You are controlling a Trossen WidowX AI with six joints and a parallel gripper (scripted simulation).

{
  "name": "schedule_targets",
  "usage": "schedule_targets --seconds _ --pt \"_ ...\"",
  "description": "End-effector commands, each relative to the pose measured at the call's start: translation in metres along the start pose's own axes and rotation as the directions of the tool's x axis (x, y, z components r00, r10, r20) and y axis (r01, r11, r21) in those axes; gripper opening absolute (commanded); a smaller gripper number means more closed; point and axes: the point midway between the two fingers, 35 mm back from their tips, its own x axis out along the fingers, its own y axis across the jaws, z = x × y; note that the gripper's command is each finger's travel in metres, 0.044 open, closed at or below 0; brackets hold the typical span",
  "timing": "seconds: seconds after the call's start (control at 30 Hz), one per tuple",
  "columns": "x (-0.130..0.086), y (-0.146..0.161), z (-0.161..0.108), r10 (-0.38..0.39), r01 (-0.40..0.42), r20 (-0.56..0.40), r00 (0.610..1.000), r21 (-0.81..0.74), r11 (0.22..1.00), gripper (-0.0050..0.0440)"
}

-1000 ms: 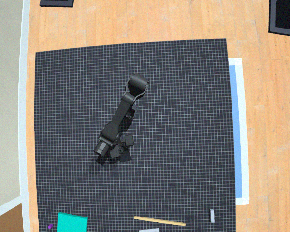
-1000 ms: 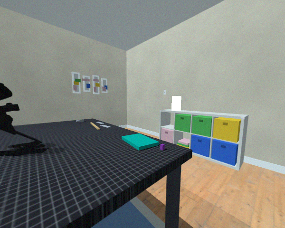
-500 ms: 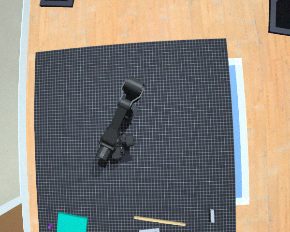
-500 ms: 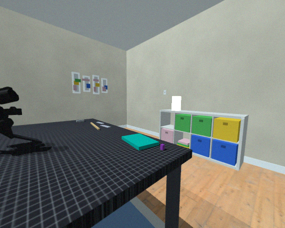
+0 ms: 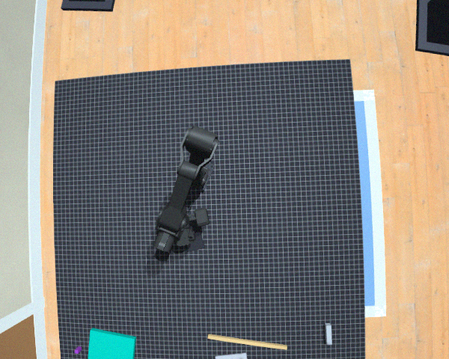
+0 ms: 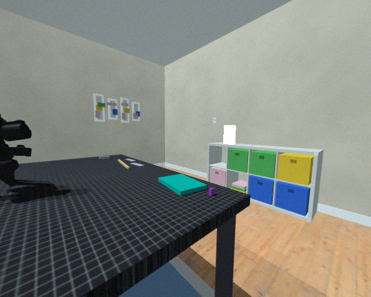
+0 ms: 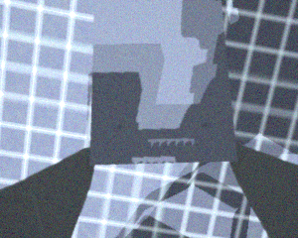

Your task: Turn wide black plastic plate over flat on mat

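Observation:
The wide black plastic plate (image 7: pixel 114 114) fills the space between my fingertips in the wrist view. Its near edge spans from one fingertip to the other, and its far end runs out of the top of that view. In the top view only a dark corner of the plate (image 5: pixel 197 244) shows beside the arm. My gripper (image 7: pixel 162 153) (image 6: pixel 12 182) stands wide, shut on the plate's two sides at its near edge, low over the mat (image 5: pixel 275 193). The arm hides most of the hand in the top view. Shadows hide the plate's exact tilt and whether it touches the mat.
A teal slab (image 5: pixel 111 344) (image 6: pixel 182 184) and a small purple block (image 5: pixel 78 350) (image 6: pixel 211 191) lie near a table edge. A wooden stick (image 5: pixel 248 342) (image 6: pixel 123 164), a grey block (image 5: pixel 328 333) and a pale flat piece (image 5: pixel 230 356) lie along the same side.

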Motion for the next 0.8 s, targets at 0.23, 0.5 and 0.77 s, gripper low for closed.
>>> schedule_targets --seconds 0.23,0.5,0.77 --pt "0.013 -0.001 -0.001 -0.006 0.006 -0.102 0.995 -0.003 1.000 0.0366" --pt "0.018 -0.002 0.000 -0.010 0.009 -0.184 0.983 -0.004 1.000 0.0366" --pt "0.031 0.000 -0.008 -0.001 0.001 -0.208 0.978 -0.001 1.000 0.0366"
